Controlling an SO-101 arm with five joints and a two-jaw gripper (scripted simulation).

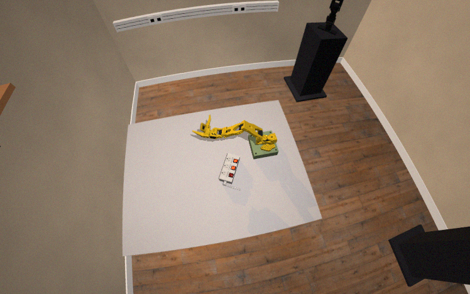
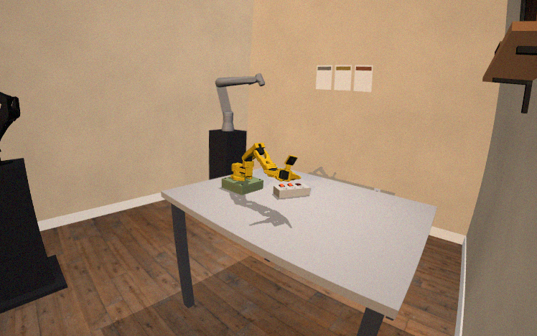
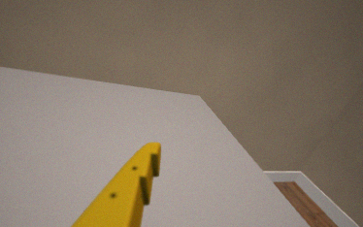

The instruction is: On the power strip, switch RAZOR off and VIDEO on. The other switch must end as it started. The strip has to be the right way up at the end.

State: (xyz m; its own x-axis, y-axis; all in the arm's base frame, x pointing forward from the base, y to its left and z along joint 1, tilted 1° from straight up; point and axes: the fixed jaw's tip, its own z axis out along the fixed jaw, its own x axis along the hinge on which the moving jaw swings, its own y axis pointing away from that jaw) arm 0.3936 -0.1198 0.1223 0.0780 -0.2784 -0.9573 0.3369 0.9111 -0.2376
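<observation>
The white power strip (image 1: pixel 225 178) (image 2: pixel 291 192) stands the right way up on the table, with a short cord at one end. Its switch nearest the arm's base (image 1: pixel 235 161) (image 2: pixel 281 185) and its middle switch (image 1: pixel 233 168) (image 2: pixel 290 184) are bright orange-red. The switch at the cord end (image 1: pixel 230 174) (image 2: pixel 298 184) is dark red. The labels are too small to read. My gripper (image 1: pixel 200 122) is wide open and empty, off to the strip's side and not touching it. In the wrist view one yellow finger (image 3: pixel 131 186) shows, and the strip is out of sight.
The arm's green base block (image 1: pixel 263 152) (image 2: pixel 242 184) stands on the white table (image 1: pixel 166 208) (image 2: pixel 336 238), close to the strip. The table's edge and far corner show in the wrist view. Black pedestals (image 1: pixel 313 62) (image 2: pixel 227 154) stand on the floor away from the table.
</observation>
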